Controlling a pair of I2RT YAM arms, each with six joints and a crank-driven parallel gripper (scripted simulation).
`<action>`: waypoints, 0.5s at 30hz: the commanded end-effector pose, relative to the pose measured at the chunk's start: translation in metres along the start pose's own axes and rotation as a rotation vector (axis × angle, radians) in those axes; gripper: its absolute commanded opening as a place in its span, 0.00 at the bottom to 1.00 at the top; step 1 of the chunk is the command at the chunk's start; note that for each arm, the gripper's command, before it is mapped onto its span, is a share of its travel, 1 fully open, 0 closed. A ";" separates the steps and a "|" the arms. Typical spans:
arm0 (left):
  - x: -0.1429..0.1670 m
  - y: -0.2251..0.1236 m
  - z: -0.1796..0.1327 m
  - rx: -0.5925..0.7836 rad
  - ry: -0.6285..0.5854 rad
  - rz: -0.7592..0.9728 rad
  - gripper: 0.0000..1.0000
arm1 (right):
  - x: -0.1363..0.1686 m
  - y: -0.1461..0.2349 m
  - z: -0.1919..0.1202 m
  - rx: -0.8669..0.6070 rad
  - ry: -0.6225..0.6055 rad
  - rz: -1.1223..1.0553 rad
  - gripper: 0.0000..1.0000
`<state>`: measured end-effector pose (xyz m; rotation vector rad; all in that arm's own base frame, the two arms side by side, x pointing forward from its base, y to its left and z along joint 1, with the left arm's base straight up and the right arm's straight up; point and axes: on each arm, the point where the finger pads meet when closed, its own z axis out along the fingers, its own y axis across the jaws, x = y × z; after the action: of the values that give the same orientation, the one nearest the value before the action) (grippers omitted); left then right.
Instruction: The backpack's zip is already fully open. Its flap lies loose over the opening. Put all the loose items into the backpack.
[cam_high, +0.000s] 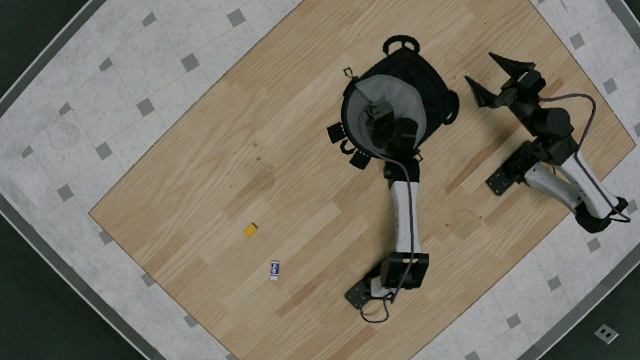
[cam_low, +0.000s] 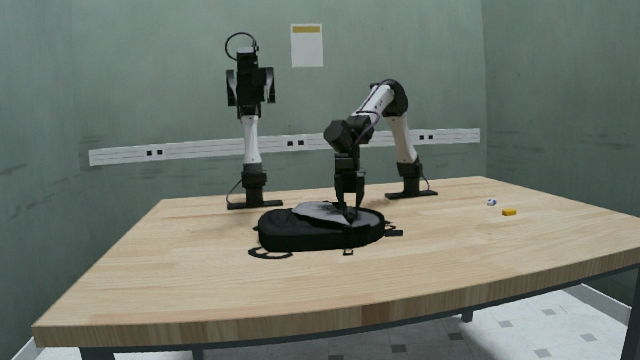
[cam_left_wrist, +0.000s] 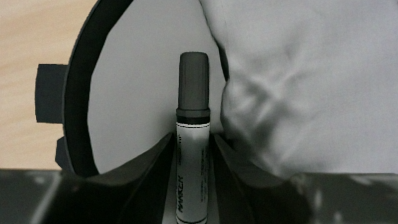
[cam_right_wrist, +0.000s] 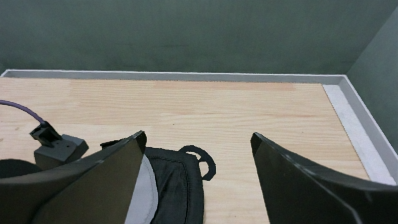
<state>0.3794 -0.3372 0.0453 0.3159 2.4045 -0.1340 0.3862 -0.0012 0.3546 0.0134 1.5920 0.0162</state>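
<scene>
The black backpack (cam_high: 422, 75) (cam_low: 300, 241) (cam_right_wrist: 172, 187) (cam_left_wrist: 320, 75) lies on the table, its grey flap (cam_low: 312, 212) folded back over part of the opening. My left gripper (cam_low: 350, 209) (cam_left_wrist: 193, 136) points down into the opening, its fingers slightly open with narrow gaps beside a marker (cam_left_wrist: 193, 165). The marker has a dark cap and lies between the fingers over the grey lining. My right gripper (cam_high: 478, 64) (cam_right_wrist: 198, 134) is wide open and empty, beside the backpack. A yellow block (cam_high: 250, 229) (cam_low: 509, 212) and a small blue-and-white item (cam_high: 274, 270) (cam_low: 492, 202) lie on the table.
Straps and buckles (cam_high: 336, 132) (cam_low: 394, 233) stick out beside the backpack, and a strap loop (cam_high: 451, 107) lies on the side toward the right gripper. The left arm reaches across the backpack's edge. The two small items lie well away from both arms, toward a table corner.
</scene>
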 end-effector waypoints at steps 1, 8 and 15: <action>-0.010 -0.002 -0.005 0.010 -0.023 -0.010 0.39 | -0.005 0.000 -0.001 -0.002 -0.014 -0.002 0.90; -0.030 -0.003 -0.022 0.024 -0.054 -0.024 0.39 | -0.005 0.000 -0.001 -0.002 -0.014 -0.002 0.90; -0.037 -0.003 -0.031 0.024 -0.054 -0.024 0.39 | -0.005 0.000 -0.001 -0.002 -0.014 -0.002 0.90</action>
<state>0.3781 -0.3358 0.0492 0.3200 2.4140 -0.1251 0.3862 -0.0012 0.3546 0.0134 1.5920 0.0162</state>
